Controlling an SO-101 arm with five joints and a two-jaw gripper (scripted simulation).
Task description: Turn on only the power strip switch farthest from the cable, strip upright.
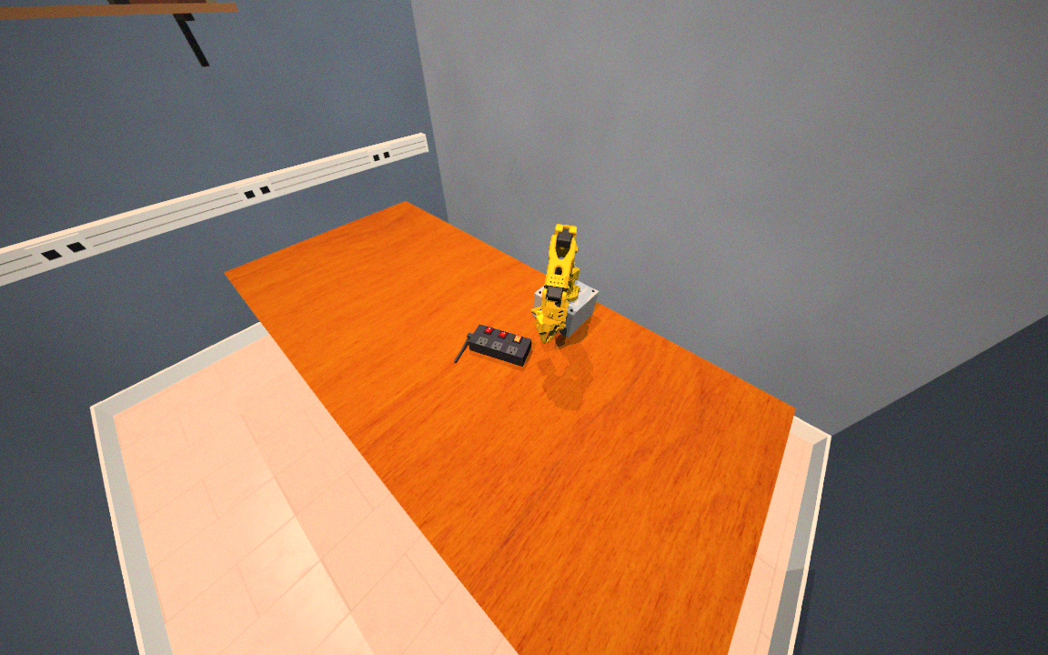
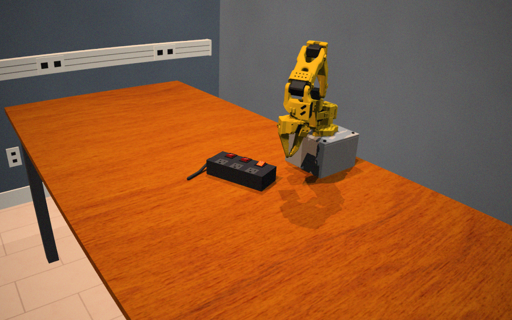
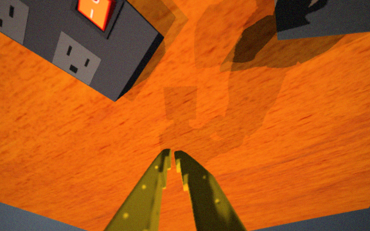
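A black power strip [image 1: 499, 343] [image 2: 241, 170] [image 3: 76, 48] lies right way up on the orange table [image 1: 552, 488] [image 2: 170, 238], its cable [image 1: 462, 349] [image 2: 196, 173] at its left end. It has three rocker switches. The two nearer the cable are dark red; the switch [image 1: 517, 337] [image 2: 261, 163] [image 3: 96, 10] farthest from the cable is bright orange. My yellow gripper [image 1: 549, 335] [image 2: 290, 153] [image 3: 172, 153] is shut and empty. It hangs folded in close to the grey base, to the right of the strip's far end, above the table and clear of the strip.
The arm stands on a grey base box [image 1: 580, 307] [image 2: 329, 153] [image 3: 333, 16] near the wall-side table edge. Grey walls stand right behind it. A white outlet rail [image 2: 90, 57] runs along the far wall.
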